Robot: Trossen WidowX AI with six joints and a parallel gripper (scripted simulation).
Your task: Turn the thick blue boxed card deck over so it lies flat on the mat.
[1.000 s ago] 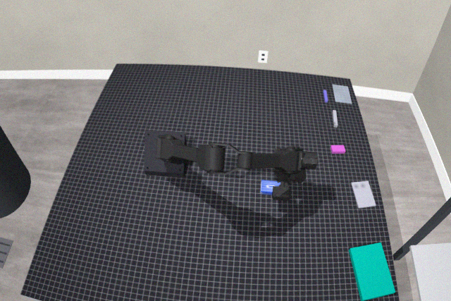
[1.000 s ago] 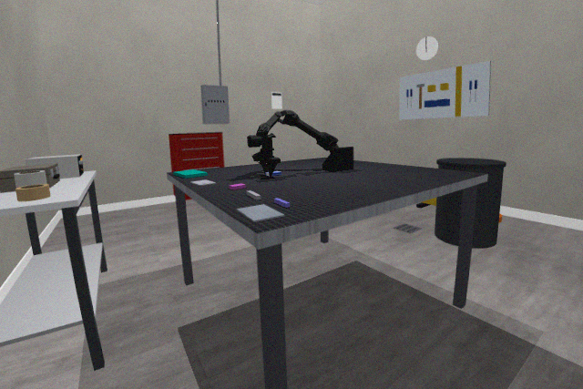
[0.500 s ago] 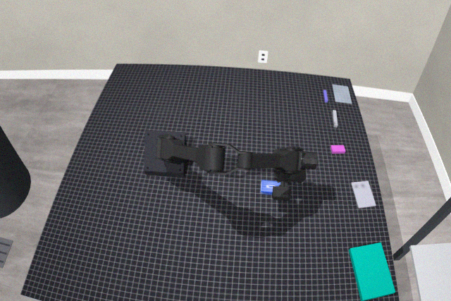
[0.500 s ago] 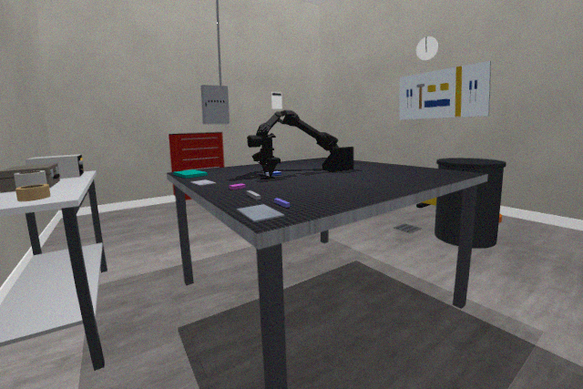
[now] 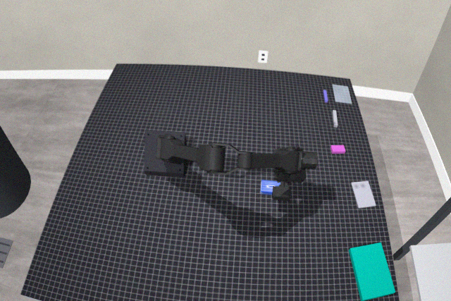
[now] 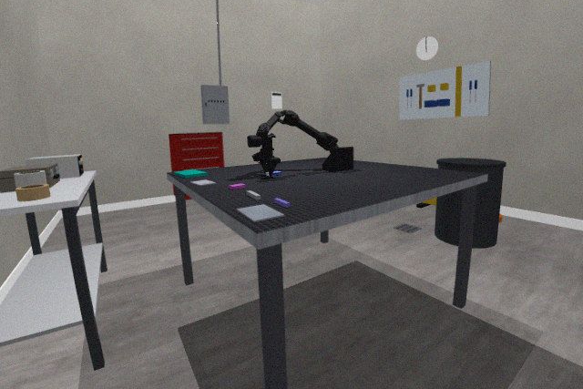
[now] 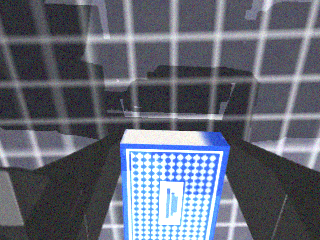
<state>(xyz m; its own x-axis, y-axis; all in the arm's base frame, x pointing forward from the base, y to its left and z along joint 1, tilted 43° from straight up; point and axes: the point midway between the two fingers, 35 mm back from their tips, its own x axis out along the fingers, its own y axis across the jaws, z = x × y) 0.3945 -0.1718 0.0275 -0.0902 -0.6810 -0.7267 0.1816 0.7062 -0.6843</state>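
Observation:
The thick blue boxed card deck [image 5: 268, 186] [image 6: 276, 172] [image 7: 172, 192] has a dotted blue face with a white rim. It sits low at the black grid mat [image 5: 109, 217], right of the middle, its patterned face turned up toward the wrist camera. My gripper [image 5: 277, 185] [image 6: 268, 171] [image 7: 172, 140] reaches down from the outstretched arm, and its two dark fingers press against the deck's two long sides. I cannot tell whether the deck's underside rests fully on the mat.
Along the right edge of the mat lie a pink block [image 5: 337, 149], a white bar [image 5: 335, 118], a purple bar [image 5: 325, 96], a grey plate [image 5: 342, 94], a pale card [image 5: 363, 194] and a teal box [image 5: 371, 270]. The arm's base [image 5: 165, 151] stands left of centre.

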